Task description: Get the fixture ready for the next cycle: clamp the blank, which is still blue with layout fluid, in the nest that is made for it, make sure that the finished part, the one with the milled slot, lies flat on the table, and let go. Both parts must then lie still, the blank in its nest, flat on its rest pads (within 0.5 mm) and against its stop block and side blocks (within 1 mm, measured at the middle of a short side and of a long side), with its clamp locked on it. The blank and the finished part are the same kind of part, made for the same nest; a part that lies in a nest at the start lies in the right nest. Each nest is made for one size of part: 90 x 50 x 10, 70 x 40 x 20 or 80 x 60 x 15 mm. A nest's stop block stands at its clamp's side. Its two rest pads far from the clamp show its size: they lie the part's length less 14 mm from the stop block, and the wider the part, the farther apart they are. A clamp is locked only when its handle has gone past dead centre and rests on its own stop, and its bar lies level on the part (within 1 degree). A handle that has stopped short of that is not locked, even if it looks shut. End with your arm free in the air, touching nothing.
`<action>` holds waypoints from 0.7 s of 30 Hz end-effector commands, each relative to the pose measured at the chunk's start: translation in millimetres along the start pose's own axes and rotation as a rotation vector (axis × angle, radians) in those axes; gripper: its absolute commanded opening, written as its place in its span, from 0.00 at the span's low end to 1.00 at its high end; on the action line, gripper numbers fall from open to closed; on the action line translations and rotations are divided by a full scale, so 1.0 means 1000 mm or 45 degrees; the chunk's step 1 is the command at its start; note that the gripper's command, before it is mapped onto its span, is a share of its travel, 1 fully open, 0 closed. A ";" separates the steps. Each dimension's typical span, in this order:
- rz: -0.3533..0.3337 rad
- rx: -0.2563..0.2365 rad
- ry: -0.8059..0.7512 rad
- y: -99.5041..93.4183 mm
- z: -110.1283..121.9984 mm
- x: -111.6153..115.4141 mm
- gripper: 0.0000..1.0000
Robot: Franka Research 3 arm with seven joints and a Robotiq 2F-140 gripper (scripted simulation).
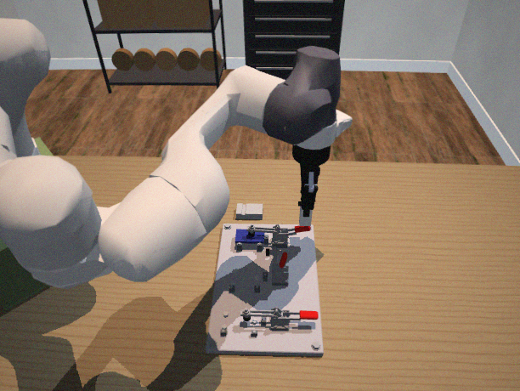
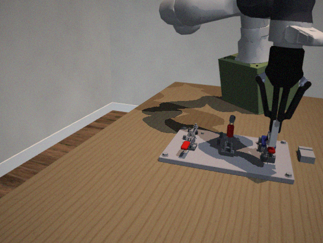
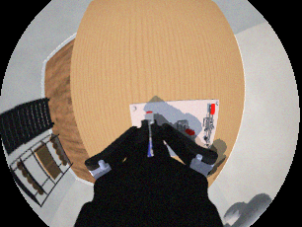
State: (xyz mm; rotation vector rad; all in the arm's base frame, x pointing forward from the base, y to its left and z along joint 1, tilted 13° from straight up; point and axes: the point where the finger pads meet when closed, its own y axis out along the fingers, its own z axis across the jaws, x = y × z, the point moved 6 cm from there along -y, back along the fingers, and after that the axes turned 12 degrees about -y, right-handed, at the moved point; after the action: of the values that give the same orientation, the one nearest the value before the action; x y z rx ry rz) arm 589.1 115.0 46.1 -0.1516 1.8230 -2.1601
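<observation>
The blue blank [image 1: 248, 236] lies in the far nest of the grey fixture plate [image 1: 267, 289], with the clamp bar across it. That clamp's red handle [image 1: 302, 229] lies down, pointing right. My gripper [image 1: 305, 219] is shut and empty, its fingertips just above the handle's end; in the exterior view the fingertips [image 2: 273, 134] stand right over the red handle [image 2: 271, 150]. The grey finished part [image 1: 249, 211] with its milled slot lies flat on the table behind the plate, and it also shows in the exterior view [image 2: 306, 155].
The middle clamp's red handle [image 1: 283, 259] stands upright over an empty nest. The near clamp's handle [image 1: 308, 314] lies down over an empty nest. The green robot base [image 2: 241, 82] stands at the table's edge.
</observation>
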 end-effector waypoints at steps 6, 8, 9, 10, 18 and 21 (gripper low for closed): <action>0.002 -0.002 0.001 0.001 0.000 0.000 0.00; 0.002 -0.002 0.001 0.001 0.000 0.000 0.00; 0.002 -0.002 0.001 0.001 0.000 0.000 0.00; 0.002 -0.002 0.001 0.001 0.000 0.000 0.00; 0.002 -0.002 0.001 0.003 0.000 0.000 0.00; 0.002 -0.002 0.001 0.003 0.000 0.000 0.00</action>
State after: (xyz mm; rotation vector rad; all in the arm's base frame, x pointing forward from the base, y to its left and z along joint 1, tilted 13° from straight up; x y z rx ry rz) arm 589.4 114.8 44.1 -0.1512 1.8234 -2.1604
